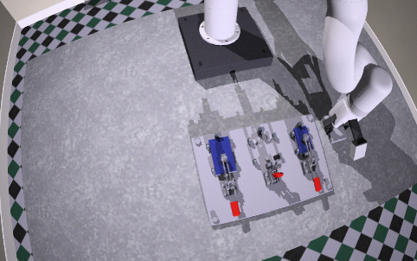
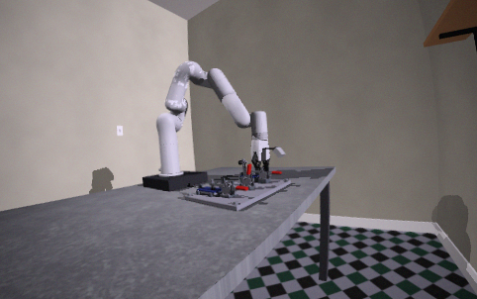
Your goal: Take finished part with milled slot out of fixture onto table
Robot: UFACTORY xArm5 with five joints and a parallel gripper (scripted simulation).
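The grey fixture plate point(image 1: 261, 170) lies on the table with three nests. The left blue blank point(image 1: 219, 155) and the right blue blank point(image 1: 300, 139) sit in their nests, each under a clamp with its red handle point(image 1: 234, 208) point(image 1: 317, 184) lying flat. The middle nest point(image 1: 268, 151) is empty, and its clamp handle point(image 1: 278, 175) stands raised. My gripper point(image 1: 339, 127) hangs off the plate's right edge, shut on the finished part point(image 1: 358, 144), a light grey block with a dark slot. In the side view the part point(image 2: 277, 149) sticks out sideways from the gripper point(image 2: 260, 160), above the table.
The arm's dark base block point(image 1: 225, 41) stands behind the plate. The table's right edge point(image 1: 389, 190) runs close to the gripper, with checkered floor beyond. The arm's links point(image 1: 350, 56) hang over the back right corner.
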